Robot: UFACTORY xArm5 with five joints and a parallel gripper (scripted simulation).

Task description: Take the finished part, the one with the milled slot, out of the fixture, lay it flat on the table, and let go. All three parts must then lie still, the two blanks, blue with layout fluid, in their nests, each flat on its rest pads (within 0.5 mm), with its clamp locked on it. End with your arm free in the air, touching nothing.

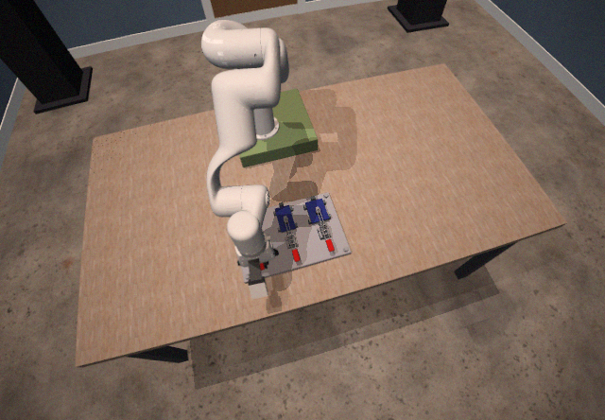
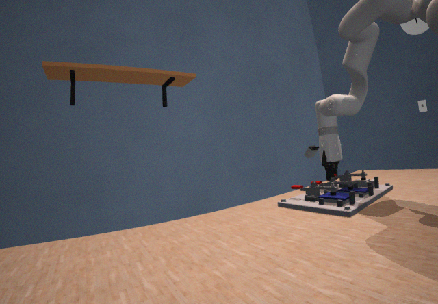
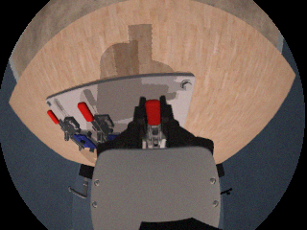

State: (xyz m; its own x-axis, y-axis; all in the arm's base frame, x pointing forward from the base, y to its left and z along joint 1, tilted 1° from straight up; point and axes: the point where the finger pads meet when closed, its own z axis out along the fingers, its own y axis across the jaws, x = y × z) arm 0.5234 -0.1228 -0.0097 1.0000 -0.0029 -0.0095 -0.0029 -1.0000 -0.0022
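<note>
Wood-grain table top (image 1: 390, 171) fills the middle of the top view, and my white arm (image 1: 239, 113) reaches from its green base block (image 1: 298, 147) down toward the lower centre of the frame. My claw (image 1: 257, 265) hangs over the left end of the grey fixture plate (image 1: 337, 232), pinched on the red clamp handle (image 1: 262, 266) of the leftmost nest. To the right on the plate sit two blue blanks (image 1: 284, 216) (image 1: 315, 209), each with a clamp reaching over it and a red handle (image 1: 296, 255) (image 1: 329, 245) lying toward the plate's near edge. The finished part is under my wrist here; I cannot make it out.

From the exterior view, at the right of the frame, my claw (image 2: 331, 173) points straight down at the far side of the fixture plate (image 2: 318, 207). A red handle (image 2: 297, 186) sticks out to the left, and blue blanks (image 2: 334, 195) lie low among dark posts and clamps. A wooden shelf (image 2: 116, 74) hangs on the blue wall at upper left.

Through the wrist view, my dark fingers are squeezed against the red clamp handle (image 3: 153, 113) at the frame's centre, one on each side. The fixture plate (image 3: 182, 90) spreads behind it, with two more red handles (image 3: 83, 110) (image 3: 54, 117) and a bit of blue blank (image 3: 84, 142) at middle left. The slotted part is hidden below my claw body.
</note>
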